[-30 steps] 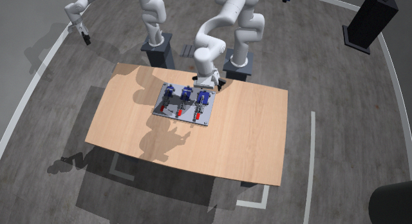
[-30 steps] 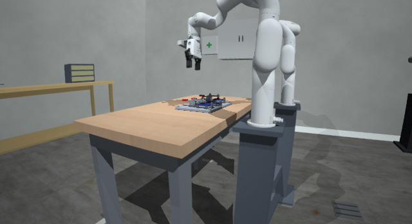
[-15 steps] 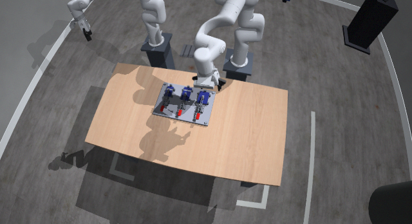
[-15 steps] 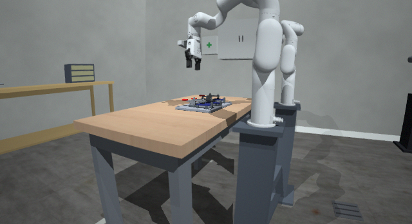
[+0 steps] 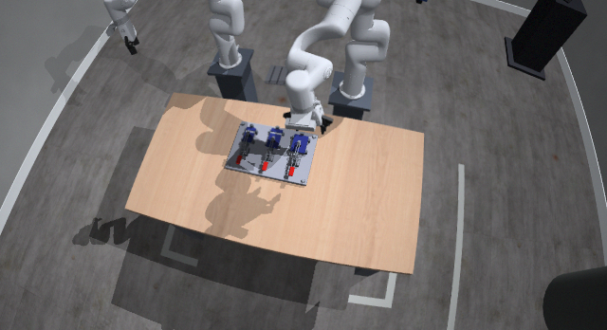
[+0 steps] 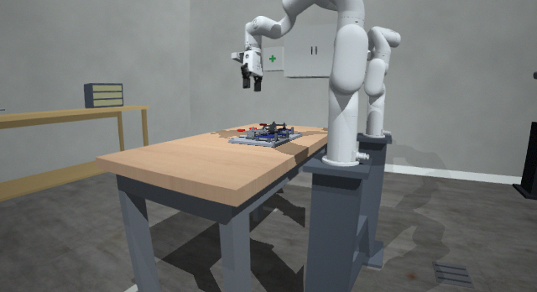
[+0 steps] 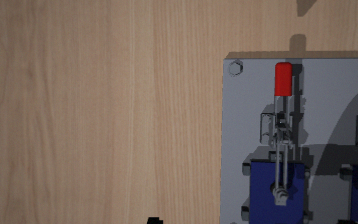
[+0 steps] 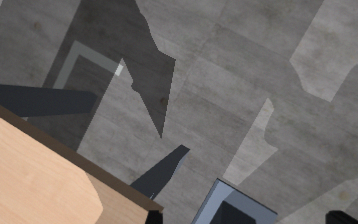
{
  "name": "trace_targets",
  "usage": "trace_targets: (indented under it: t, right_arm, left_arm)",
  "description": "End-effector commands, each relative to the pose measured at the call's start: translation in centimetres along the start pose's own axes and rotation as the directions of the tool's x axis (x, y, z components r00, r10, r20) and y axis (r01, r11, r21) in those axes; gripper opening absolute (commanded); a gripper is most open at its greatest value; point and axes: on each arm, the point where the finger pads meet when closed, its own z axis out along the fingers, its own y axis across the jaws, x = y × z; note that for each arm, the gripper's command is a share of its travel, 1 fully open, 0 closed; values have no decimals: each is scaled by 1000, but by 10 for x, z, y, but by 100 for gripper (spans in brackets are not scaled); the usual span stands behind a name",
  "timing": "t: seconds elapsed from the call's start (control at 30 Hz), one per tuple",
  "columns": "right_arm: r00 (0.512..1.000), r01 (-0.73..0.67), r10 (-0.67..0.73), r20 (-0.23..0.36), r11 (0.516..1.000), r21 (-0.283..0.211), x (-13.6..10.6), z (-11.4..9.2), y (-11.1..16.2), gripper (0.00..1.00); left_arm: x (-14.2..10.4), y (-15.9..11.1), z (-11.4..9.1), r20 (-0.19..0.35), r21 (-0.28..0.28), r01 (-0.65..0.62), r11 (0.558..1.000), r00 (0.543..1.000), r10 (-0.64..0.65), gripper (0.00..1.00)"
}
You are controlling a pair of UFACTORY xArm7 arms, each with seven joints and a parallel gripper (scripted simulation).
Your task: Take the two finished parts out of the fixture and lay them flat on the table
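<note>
The fixture plate (image 5: 309,165) (image 7: 250,100) lies on the table and bears three blue parts. The picture-right part (image 5: 303,145) (image 7: 260,200) has a clamp arm over its middle. The middle part (image 5: 274,139) and the picture-left part (image 5: 249,134) also sit at clamps. Slots cannot be made out, so blank and finished parts cannot be told apart. The red handle (image 5: 291,171) (image 7: 283,79) of the picture-right clamp points toward the table's front. My left gripper (image 6: 252,83) is open and empty, high above the fixture. My right gripper (image 5: 131,45) is open and empty, away from the table.
The wooden table (image 5: 360,192) (image 6: 180,162) (image 8: 25,170) extends on both sides of the fixture. Two more red handles, the middle one (image 5: 265,166) and the picture-left one (image 5: 239,159), stick out over the plate. The arm pedestals stand behind the table's rear edge.
</note>
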Motion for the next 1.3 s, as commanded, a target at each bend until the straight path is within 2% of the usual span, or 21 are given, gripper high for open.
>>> trace_targets:
  t: [0.0,0.87,0.93,0.97,1.27]
  right_arm:
    - [999,-49,48,-15,999,-18,-4,-3,19,100]
    - [962,-270,265,-61,958,-92,-39,-7,99,100]
    - [962,-270,265,-61,958,-92,-39,-7,99,100]
    - [955,-295,290,-67,950,-100,-44,-7,108,100]
    - [930,-367,359,-85,922,-122,-60,-8,133,100]
  left_arm:
    - [1,0,-2,-4,-1,0,1000,1000,0,100]
    - [1,0,-2,-4,-1,0,1000,1000,0,100]
    - [1,0,-2,-4,-1,0,1000,1000,0,100]
    - [1,0,-2,-4,-1,0,1000,1000,0,100]
    - [1,0,-2,-4,-1,0,1000,1000,0,100]
